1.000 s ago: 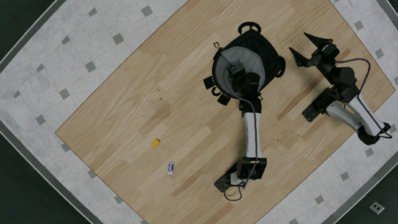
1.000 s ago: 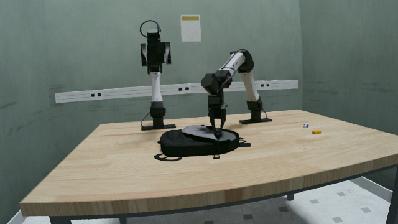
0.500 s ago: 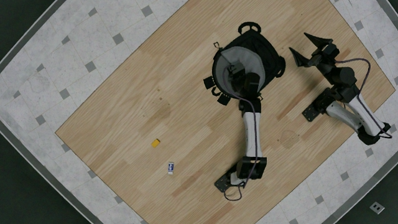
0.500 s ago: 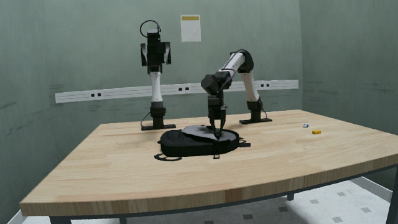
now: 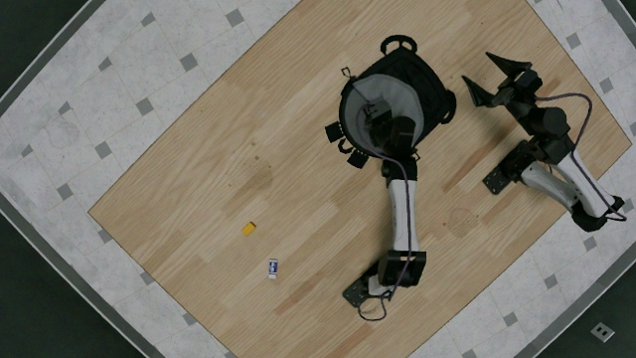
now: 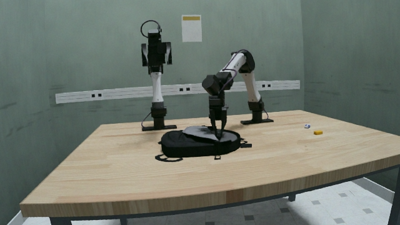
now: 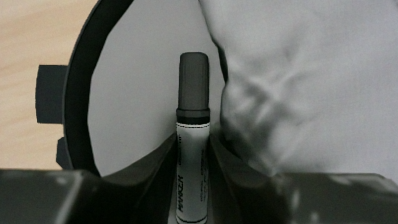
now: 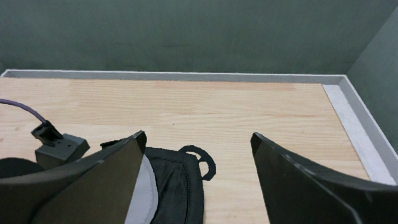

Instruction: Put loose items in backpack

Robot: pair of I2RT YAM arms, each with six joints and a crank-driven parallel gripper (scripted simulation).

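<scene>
— Left gripper (image 5: 369,110) (image 6: 218,137) (image 7: 193,160)?
— Pinching the marker (image 7: 193,100), lower centre of the wrist frame, over the open backpack (image 5: 427,82) (image 6: 187,147) (image 7: 80,100) (image 8: 175,185); right gripper (image 5: 474,65) (image 8: 199,137) spread
— Handling?
— Likely light, stiff, slippery; grip mid-barrel

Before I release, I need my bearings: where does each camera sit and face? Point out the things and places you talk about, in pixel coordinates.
Top: overhead, facing down; both arms, black fabric backpack (image 5: 429,94) (image 6: 184,147) (image 8: 172,185).
Exterior: across the table, facing both arms.
Left wrist: above the backpack's opening; left fingers around a white, dark-capped marker (image 7: 193,90).
Right wrist: facing across the table; right fingers.
Top and exterior share the yellow block (image 5: 248,229) (image 6: 318,132).
</scene>
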